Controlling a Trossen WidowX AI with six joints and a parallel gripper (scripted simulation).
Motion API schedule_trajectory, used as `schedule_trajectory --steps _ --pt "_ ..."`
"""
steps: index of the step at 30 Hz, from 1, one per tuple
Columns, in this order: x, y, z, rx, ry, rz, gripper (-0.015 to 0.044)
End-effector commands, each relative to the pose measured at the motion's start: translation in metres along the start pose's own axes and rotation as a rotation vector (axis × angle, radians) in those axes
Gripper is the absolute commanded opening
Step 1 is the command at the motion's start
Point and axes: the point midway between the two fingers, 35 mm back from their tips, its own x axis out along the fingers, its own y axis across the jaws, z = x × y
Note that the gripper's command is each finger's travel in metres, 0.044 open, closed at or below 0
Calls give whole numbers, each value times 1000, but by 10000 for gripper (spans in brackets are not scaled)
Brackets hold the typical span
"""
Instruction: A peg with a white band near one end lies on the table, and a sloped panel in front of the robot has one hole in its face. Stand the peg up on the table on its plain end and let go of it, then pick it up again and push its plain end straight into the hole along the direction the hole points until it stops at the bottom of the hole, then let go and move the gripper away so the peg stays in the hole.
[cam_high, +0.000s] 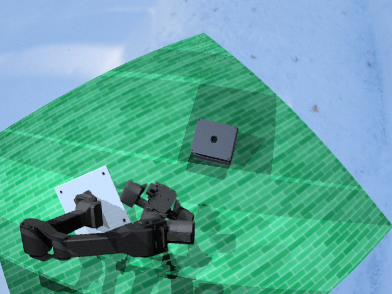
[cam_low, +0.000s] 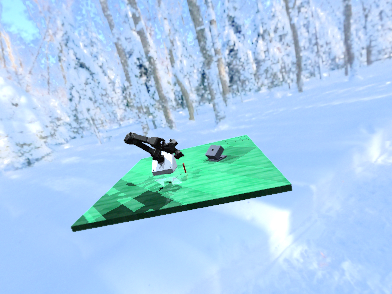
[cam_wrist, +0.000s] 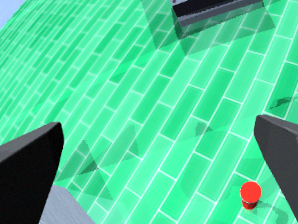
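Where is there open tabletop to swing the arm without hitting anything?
Open green surface lies right of the sloped panel toward the table's far-right edge, and between the panel and the upright red peg. It is crowded by the white base plate, where the arm folds over; the open gripper hangs above the peg.
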Motion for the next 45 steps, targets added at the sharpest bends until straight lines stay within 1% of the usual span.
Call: schedule_trajectory --steps 1,7,13,21,28,33,41,45 --pt "5 -1 -6 32 107 12 440" --pt "12 -3 -15 62 299 2 440" --pt "15 -7 -21 65 484 -49 440" --pt "16 -15 -20 21 681 -158 440" --pt "13 -25 -12 -32 818 -301 440" --pt "10 -32 -4 -73 881 -407 440" --pt "11 -33 -4 -74 883 -411 440" --pt "18 -38 -14 -59 880 -419 440"
